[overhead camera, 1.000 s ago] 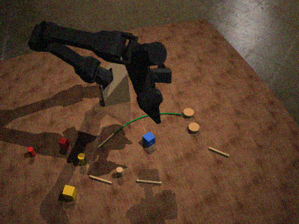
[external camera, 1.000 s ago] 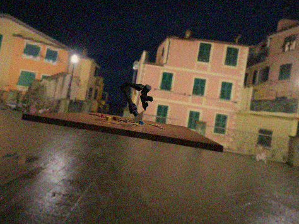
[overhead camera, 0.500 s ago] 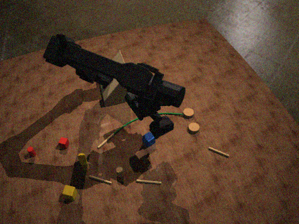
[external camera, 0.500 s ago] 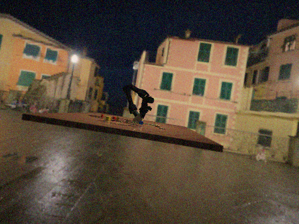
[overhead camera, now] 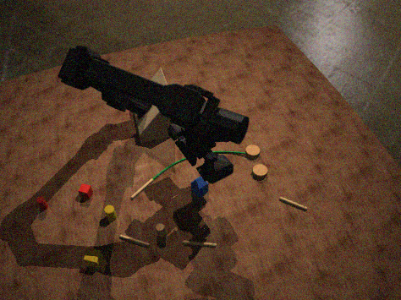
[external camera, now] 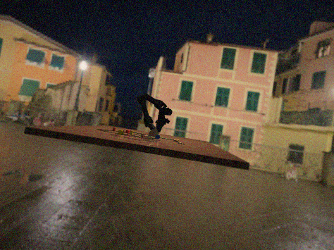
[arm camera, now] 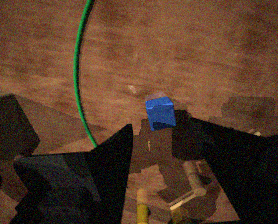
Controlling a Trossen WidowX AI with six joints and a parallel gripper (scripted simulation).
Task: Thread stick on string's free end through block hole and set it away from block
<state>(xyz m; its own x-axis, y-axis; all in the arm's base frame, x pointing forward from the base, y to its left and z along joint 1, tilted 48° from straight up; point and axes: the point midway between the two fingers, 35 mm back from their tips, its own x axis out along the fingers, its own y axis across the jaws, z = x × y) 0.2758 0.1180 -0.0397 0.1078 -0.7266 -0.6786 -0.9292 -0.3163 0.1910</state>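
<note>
Half-open gripper (arm camera: 152,150) holding nothing, low over the table (overhead camera: 330,156), just beside blue cube (arm camera: 160,113), green string (arm camera: 77,65) at left.

black arm (external camera: 155,113) over brown table (external camera: 197,151)

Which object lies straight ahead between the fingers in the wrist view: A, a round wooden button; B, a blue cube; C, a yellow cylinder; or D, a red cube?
B: in the wrist view the blue cube sits on the table, centred ahead of the gap between the two dark fingers, with the green string curving past on the left.
</note>
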